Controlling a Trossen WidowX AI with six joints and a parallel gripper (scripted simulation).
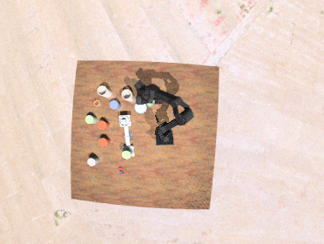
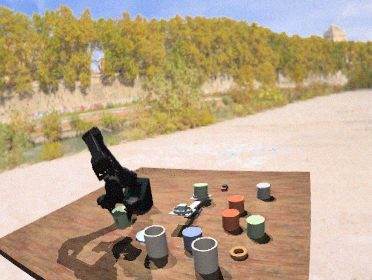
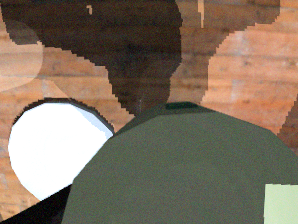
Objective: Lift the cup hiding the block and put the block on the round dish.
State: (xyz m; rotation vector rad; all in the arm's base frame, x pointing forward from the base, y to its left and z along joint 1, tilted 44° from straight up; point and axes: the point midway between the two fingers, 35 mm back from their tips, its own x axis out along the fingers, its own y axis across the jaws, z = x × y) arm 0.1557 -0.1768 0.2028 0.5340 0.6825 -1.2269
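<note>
Black arm bent, hand [image 1: 150, 103] [image 2: 120, 210] gripping cup

Brown wood-look counter [image 1: 174, 174] [image 2: 280, 182], visible grain, low sheen. Pale grey open-topped cups [image 2: 156, 242] [image 2: 205, 256] smooth, matt, plastic- or ceramic-like. Orange-red cylinders [image 2: 236, 205] [image 2: 230, 220] smooth, matt, prob. plastic. Tan ring [image 1: 97, 103] [image 2: 239, 255] wood-coloured, mat'l unclear. White round dish [image 1: 140, 108] [image 3: 55, 147] smooth w/ bright surface. Black arm [image 1: 182, 114] [image 2: 102, 157] mostly matt, plastic/metal unclear.

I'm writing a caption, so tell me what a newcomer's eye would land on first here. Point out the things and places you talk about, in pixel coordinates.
The black arm [image 1: 179, 114] [image 2: 107, 172], with a green cup [image 1: 151, 104] [image 2: 121, 217] [image 3: 185, 170] held up in its claw, beside the pale round dish [image 1: 140, 108] [image 2: 141, 236] [image 3: 55, 150]. Then the two open grey cups [image 1: 127, 94] [image 2: 156, 242] [image 1: 104, 91] [image 2: 205, 256] at the table's edge nearest the exterior view.
</note>
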